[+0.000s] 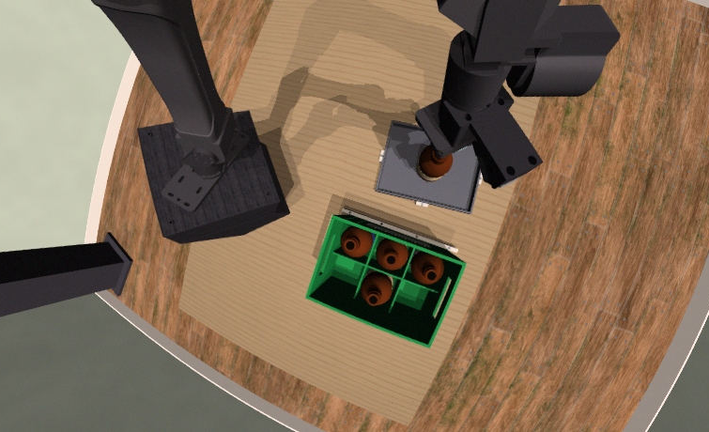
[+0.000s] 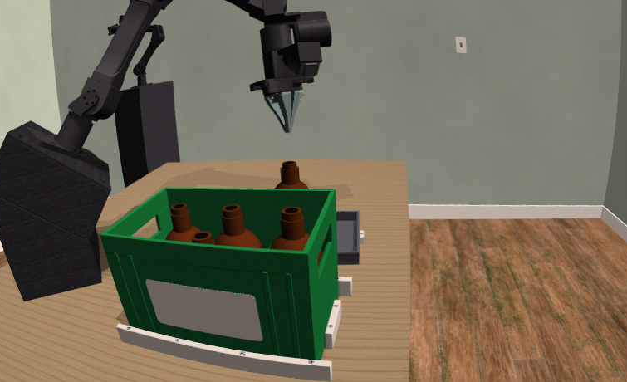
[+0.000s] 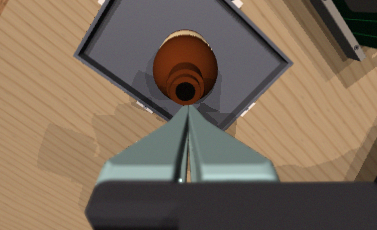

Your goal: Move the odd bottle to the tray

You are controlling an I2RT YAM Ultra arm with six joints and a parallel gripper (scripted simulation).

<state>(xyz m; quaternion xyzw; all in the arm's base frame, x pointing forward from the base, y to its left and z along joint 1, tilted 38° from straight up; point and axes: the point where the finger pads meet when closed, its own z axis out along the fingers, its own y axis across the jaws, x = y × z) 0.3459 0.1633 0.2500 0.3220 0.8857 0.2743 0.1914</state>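
Observation:
A brown bottle (image 1: pixel 435 163) (image 2: pixel 290 176) (image 3: pixel 185 67) stands upright on the grey tray (image 1: pixel 400 185) (image 2: pixel 349 232) (image 3: pixel 114 45), behind the crate. My gripper (image 2: pixel 285 127) (image 3: pixel 188 114) is shut and empty, hanging well above the bottle's mouth. The green crate (image 1: pixel 322 257) (image 2: pixel 221 275) holds several brown bottles standing in its cells: three in the row nearer the tray (image 1: pixel 355 242) (image 1: pixel 392 254) (image 1: pixel 427 268) and one in the other row (image 1: pixel 376 288). They also show in the exterior view (image 2: pixel 181 219) (image 2: pixel 232 222) (image 2: pixel 291 225) (image 2: pixel 202 237).
The arm's black base block (image 1: pixel 212 182) (image 2: pixel 45 213) stands left of the crate. White stops (image 2: pixel 221 353) lie along the crate's foot. A black post (image 1: pixel 46 273) reaches in from the left. The table edge (image 2: pixel 407 284) is to the right of the crate and tray.

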